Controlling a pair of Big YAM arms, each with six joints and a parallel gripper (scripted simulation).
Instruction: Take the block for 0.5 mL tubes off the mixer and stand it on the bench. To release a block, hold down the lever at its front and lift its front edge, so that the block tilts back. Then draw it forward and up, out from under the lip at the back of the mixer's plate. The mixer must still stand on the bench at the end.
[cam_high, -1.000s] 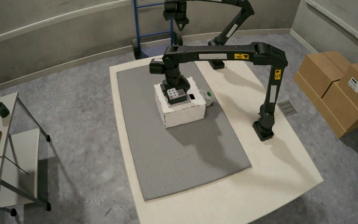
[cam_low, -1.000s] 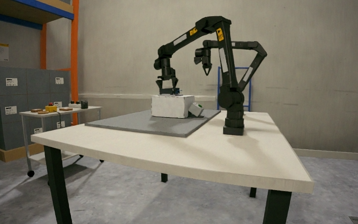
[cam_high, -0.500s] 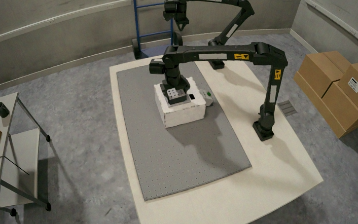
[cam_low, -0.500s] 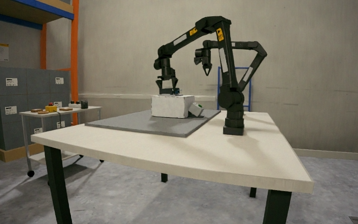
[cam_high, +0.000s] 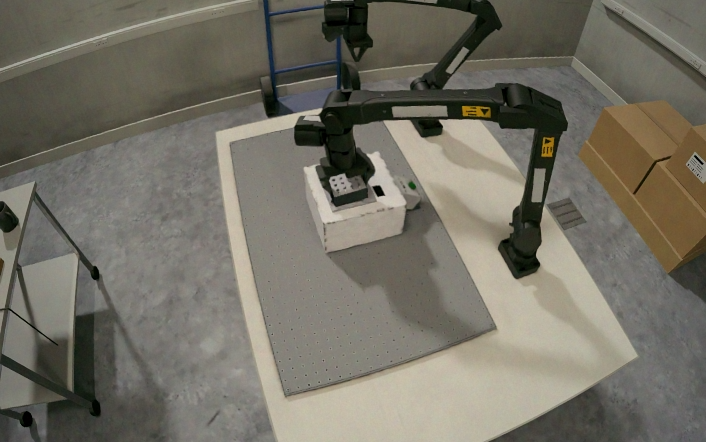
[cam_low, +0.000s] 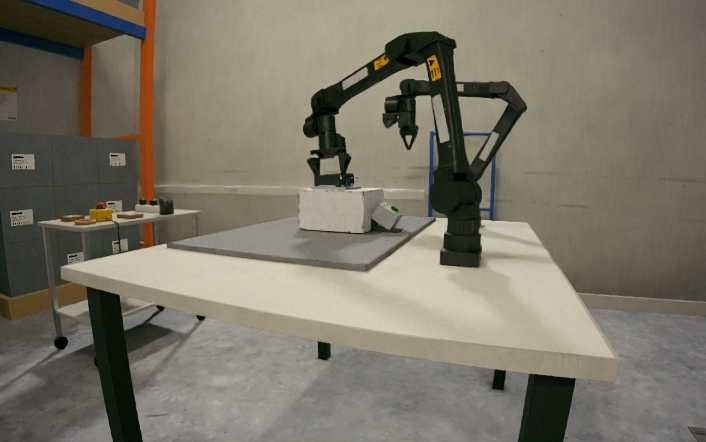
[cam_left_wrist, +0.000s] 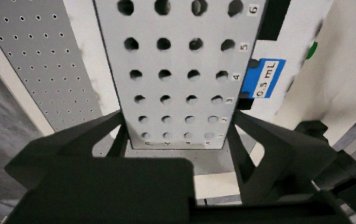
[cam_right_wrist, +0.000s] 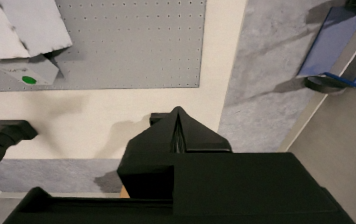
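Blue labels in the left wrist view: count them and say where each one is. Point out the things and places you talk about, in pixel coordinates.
1: the label (cam_left_wrist: 266, 78), reading 0.5 mL, beside the block (cam_left_wrist: 179, 87). The end effector may hide others.
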